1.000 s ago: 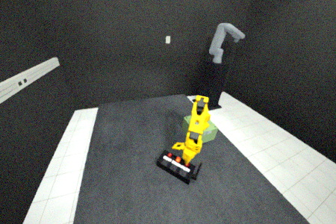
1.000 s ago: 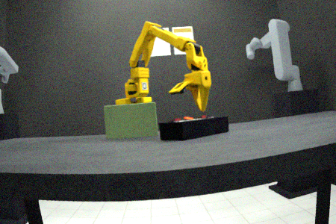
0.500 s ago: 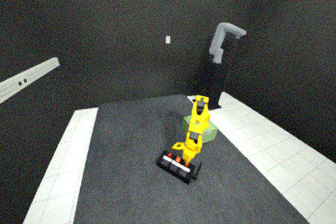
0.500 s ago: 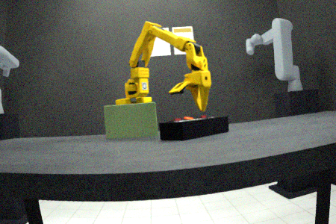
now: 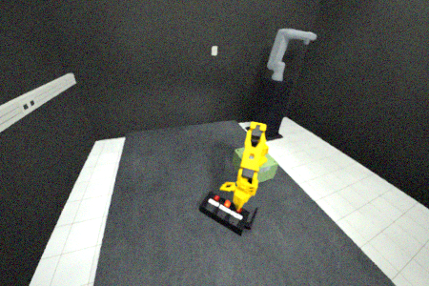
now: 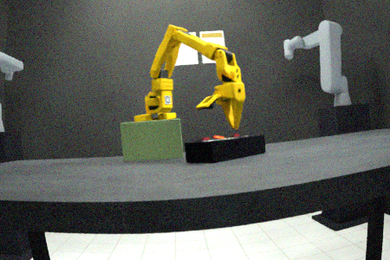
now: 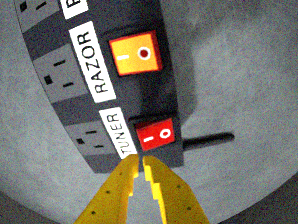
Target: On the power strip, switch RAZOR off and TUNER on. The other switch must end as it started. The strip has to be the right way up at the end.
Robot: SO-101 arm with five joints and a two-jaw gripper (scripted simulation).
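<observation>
The black power strip (image 7: 100, 63) lies right way up on the dark table; it also shows in the top view (image 5: 225, 210) and the exterior view (image 6: 224, 146). In the wrist view the RAZOR switch (image 7: 135, 54) glows orange. The TUNER switch (image 7: 154, 136) is darker red, at the strip's near end where the cord (image 7: 208, 139) leaves. My yellow gripper (image 7: 141, 160) is shut and empty, its tips just above the strip's near end beside the TUNER label. It also shows in the exterior view (image 6: 235, 125).
My arm stands on a green block (image 6: 152, 139) right behind the strip. A grey robot arm (image 6: 322, 55) on a dark pedestal stands off the table at the back. White floor tiles flank the table.
</observation>
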